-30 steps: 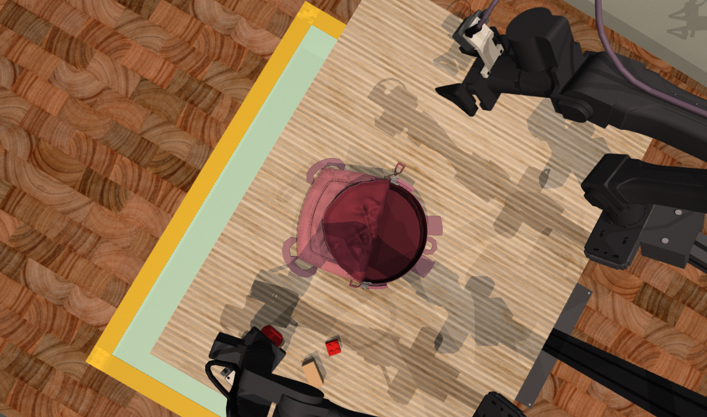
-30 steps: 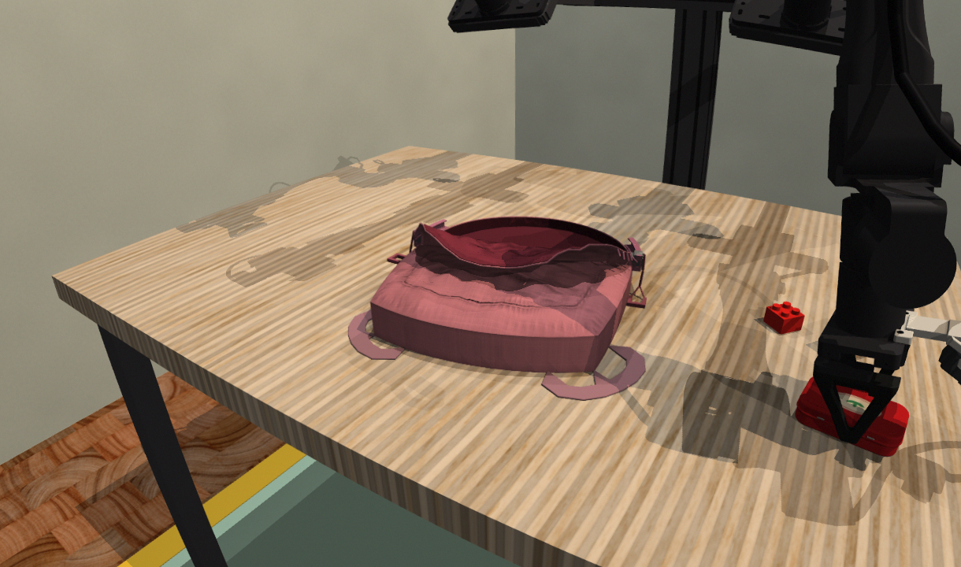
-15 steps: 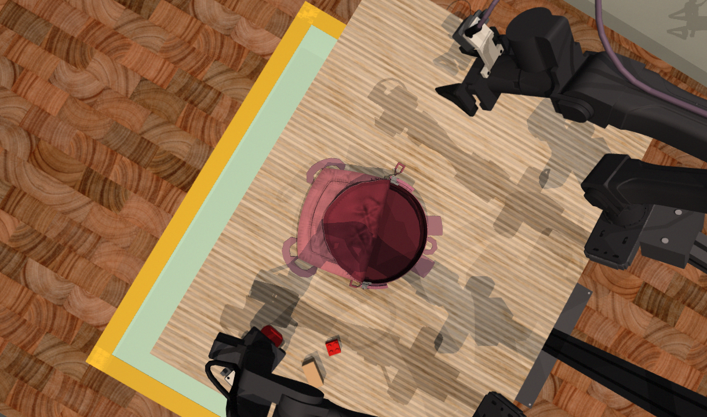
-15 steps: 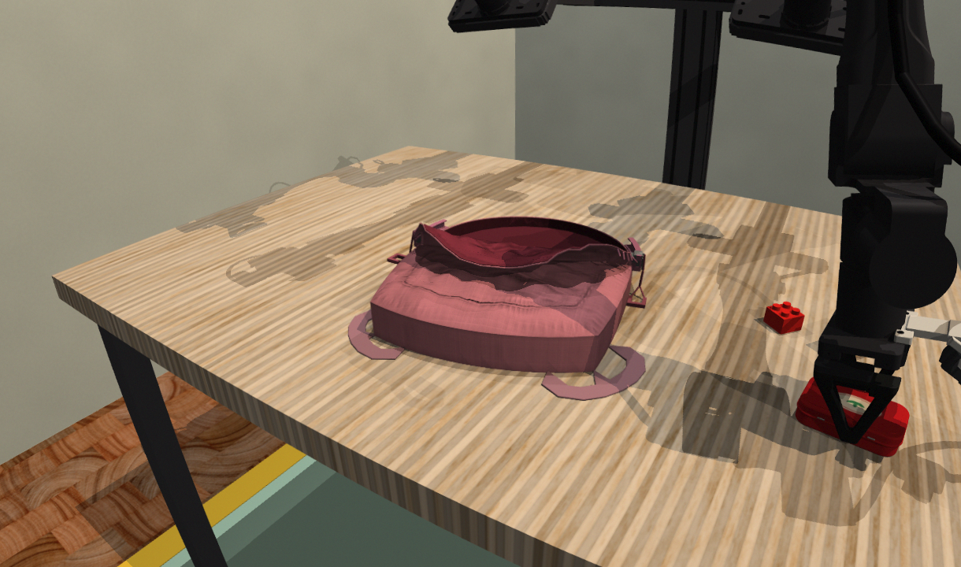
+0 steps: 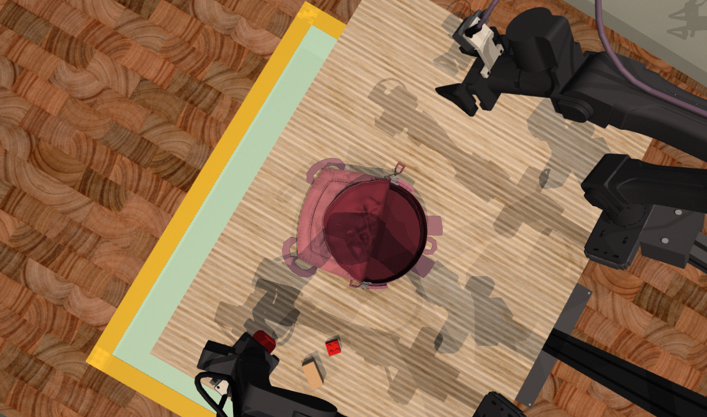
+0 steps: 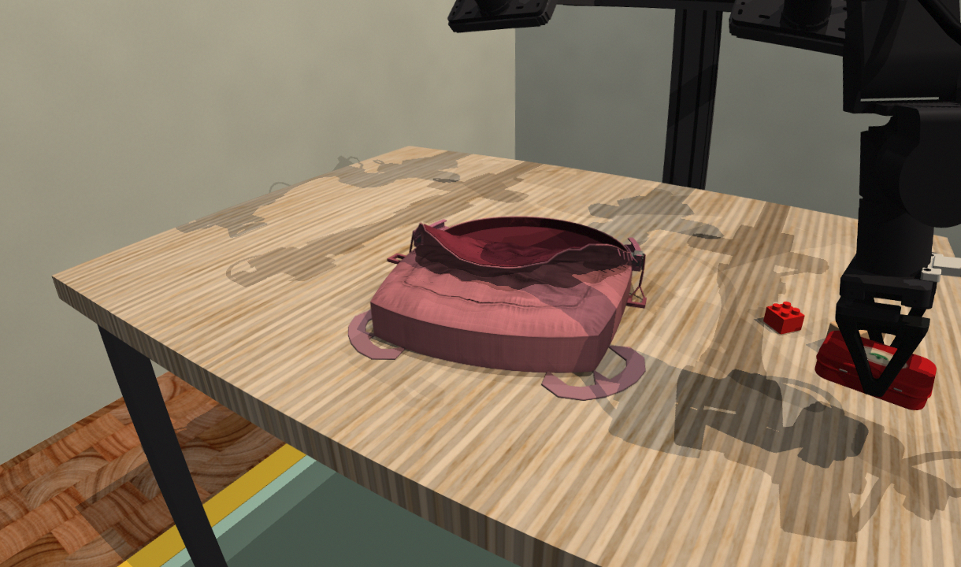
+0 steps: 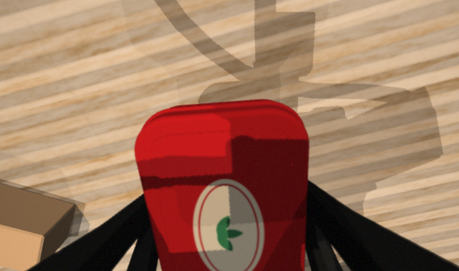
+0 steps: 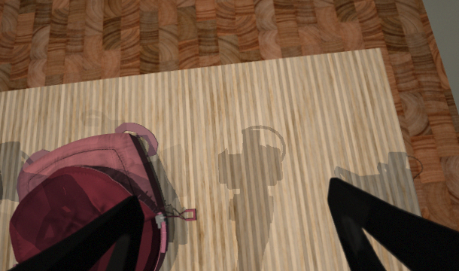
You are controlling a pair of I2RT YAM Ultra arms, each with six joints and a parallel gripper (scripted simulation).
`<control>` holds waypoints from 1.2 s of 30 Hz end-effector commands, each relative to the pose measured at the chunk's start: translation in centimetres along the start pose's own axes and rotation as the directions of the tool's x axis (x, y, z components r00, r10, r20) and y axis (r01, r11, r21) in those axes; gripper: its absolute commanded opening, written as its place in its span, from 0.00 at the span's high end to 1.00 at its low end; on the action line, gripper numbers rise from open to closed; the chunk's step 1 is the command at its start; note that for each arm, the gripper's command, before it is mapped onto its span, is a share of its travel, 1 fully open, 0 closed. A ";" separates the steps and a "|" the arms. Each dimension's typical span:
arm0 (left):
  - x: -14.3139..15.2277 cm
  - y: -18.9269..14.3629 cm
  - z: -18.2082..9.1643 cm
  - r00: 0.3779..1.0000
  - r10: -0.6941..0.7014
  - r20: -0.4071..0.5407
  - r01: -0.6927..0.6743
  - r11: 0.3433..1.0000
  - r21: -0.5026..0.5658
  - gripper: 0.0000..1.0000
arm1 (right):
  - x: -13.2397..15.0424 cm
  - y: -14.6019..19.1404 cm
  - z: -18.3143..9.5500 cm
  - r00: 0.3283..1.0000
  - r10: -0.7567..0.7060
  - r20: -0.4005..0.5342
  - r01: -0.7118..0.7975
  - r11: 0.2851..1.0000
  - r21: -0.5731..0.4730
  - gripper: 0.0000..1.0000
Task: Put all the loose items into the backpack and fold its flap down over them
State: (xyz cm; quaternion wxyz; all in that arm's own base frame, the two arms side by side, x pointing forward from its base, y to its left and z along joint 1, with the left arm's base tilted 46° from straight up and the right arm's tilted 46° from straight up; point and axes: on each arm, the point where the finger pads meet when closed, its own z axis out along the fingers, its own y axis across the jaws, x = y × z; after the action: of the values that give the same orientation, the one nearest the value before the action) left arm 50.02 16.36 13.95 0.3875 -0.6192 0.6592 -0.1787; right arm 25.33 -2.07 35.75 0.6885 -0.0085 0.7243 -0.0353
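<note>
Top looks steeply down, exterior obliquely across; both share the pink backpack

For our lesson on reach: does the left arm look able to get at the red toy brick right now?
Probably not yet: its gripper is filled by the red case, though nothing covers the red toy brick.
</note>
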 end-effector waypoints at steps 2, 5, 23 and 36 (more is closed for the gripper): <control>-0.8 1.0 -2.7 1.000 0.004 -0.001 -0.004 1.000 -0.031 0.42 | -2.4 0.0 -0.5 0.999 -0.010 0.052 0.010 1.000 -0.001 0.10; -1.0 1.0 -4.1 1.000 0.004 -0.002 -0.004 1.000 -0.031 0.42 | -2.4 0.0 -0.5 0.999 -0.010 0.052 0.010 1.000 -0.001 0.10; 4.1 1.2 -7.8 0.958 0.287 0.011 -0.287 0.957 0.041 0.42 | -2.4 0.0 -0.5 0.999 -0.010 0.052 0.010 1.000 -0.001 0.10; 12.0 2.8 -9.2 0.752 0.658 0.040 -0.658 0.745 0.110 0.42 | -2.4 0.0 -0.5 0.999 -0.010 0.052 0.010 1.000 -0.001 0.10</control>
State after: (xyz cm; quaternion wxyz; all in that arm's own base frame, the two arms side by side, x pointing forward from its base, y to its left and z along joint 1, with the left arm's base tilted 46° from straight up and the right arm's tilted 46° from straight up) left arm 42.09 4.52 13.32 0.4176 -0.3918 0.8142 -0.0955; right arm 25.33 -2.07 35.75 0.6885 -0.0085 0.7243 -0.0353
